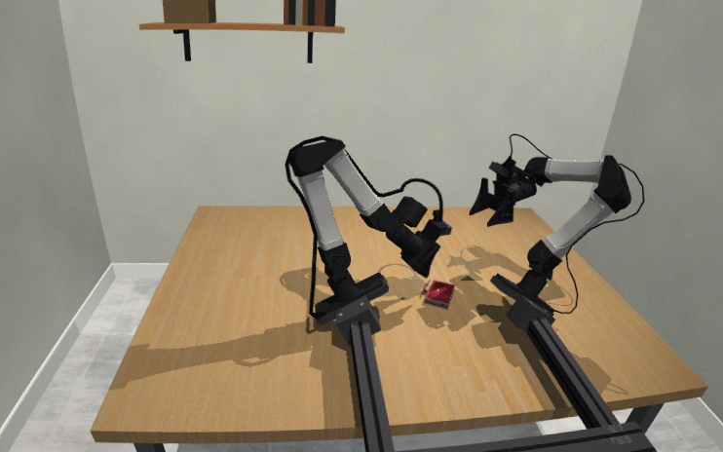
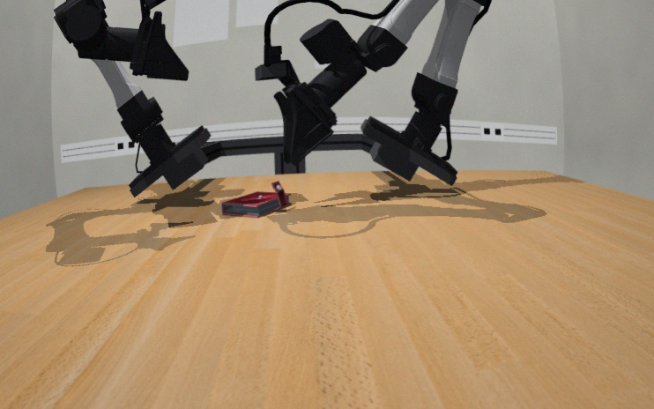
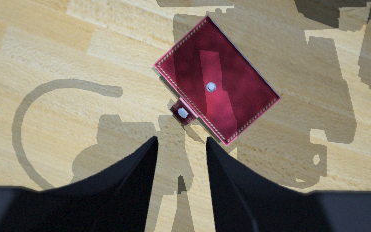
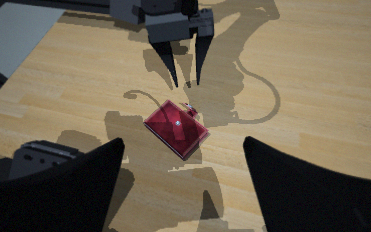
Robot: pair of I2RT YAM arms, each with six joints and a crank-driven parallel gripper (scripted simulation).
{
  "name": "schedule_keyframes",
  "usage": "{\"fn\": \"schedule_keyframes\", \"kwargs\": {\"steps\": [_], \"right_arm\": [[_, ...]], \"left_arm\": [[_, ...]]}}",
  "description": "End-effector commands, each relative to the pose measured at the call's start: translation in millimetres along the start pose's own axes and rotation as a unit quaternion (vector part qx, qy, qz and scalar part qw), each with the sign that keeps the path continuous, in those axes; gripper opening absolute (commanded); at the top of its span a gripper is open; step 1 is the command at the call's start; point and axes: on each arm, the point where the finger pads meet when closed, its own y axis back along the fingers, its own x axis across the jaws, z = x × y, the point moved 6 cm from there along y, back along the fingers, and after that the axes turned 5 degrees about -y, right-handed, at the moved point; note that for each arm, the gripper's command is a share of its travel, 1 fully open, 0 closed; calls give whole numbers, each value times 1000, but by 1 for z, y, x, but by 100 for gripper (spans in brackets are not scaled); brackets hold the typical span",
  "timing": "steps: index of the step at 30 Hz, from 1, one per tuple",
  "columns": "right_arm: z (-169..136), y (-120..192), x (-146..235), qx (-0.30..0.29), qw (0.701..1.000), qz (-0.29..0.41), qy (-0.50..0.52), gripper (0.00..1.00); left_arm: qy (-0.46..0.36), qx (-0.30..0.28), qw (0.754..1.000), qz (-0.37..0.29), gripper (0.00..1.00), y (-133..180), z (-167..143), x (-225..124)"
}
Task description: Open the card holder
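Observation:
The dark red card holder [image 1: 438,292] [image 2: 253,203] [image 3: 244,90] [image 4: 171,131] lies closed on the table, its cover down and a silver snap stud on top. Its small strap tab [image 2: 278,191] [image 3: 182,112] [image 4: 189,106] sticks up unfastened at one long side. My left gripper [image 1: 427,274] [image 2: 293,160] [image 3: 182,139] [image 4: 187,86] is part-way open and empty. It hangs above the table, tilted down, near the tab side of the holder. My right gripper [image 1: 479,219] [image 4: 183,140] is wide open and empty, high above the table and farther from the holder.
The wooden table [image 1: 229,252] [image 2: 420,304] carries both arm bases, one on either side of the holder. Dark frame rails [image 1: 372,387] run from the bases to the table's near edge in the top view. A wall shelf [image 1: 241,27] is far behind. Arm shadows cross the tabletop.

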Motion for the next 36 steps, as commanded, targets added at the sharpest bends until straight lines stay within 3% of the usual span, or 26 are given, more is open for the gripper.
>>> {"fn": "schedule_keyframes", "kwargs": {"steps": [1, 8, 14, 25, 36], "right_arm": [[1, 2, -7, 0, 1000, -21, 1, 100], [-5, 6, -14, 2, 999, -48, -15, 100], [-9, 8, -16, -3, 998, -59, -28, 100], [-18, 9, -8, -9, 998, -49, -47, 100], [-27, 13, -3, -6, 997, -49, -62, 100]], "left_arm": [[-48, 2, 997, -52, 39, -4, 5, 3], [-146, -32, 970, -194, 39, -17, 1, 31], [-184, -96, 942, -263, 39, -29, -3, 53], [-224, -172, 910, -305, 39, -42, -12, 59], [-226, -160, 904, -325, 39, -50, -18, 41]]}}
